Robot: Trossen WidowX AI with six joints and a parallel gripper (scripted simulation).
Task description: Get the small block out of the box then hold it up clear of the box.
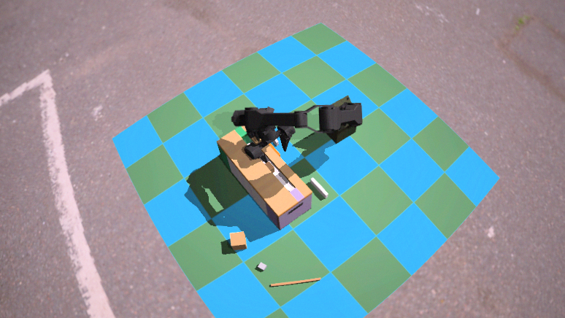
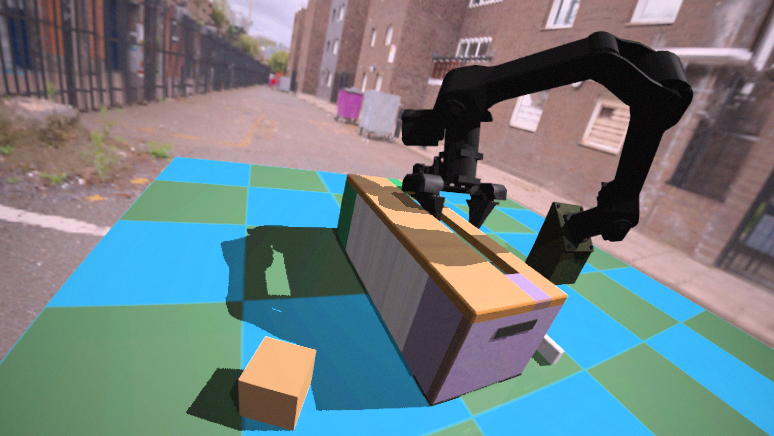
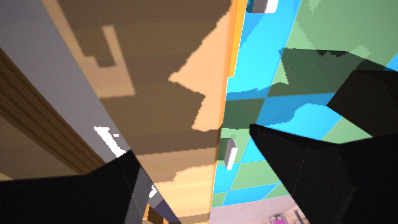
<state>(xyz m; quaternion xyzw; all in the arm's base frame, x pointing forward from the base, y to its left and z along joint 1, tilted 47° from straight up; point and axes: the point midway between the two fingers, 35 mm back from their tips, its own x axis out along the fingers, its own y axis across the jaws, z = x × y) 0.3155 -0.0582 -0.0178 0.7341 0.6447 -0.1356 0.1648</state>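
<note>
The long wooden-topped box stands on the checkered table, with a green end and a purple end. A long slot runs along its lid. My gripper is open and empty, pointing down over the box's front part. One fingertip is at the lid slot; the other is outside, beyond the front edge. The lid strip lies between them in the wrist view. Whether either finger touches the box cannot be told. The small block on the shelf is not visible; the shelf is hidden.
A white bar lies in front of the box near the purple end. Another pale piece lies near my fingers. An orange cube, a small grey cube and a thin stick lie beyond the purple end.
</note>
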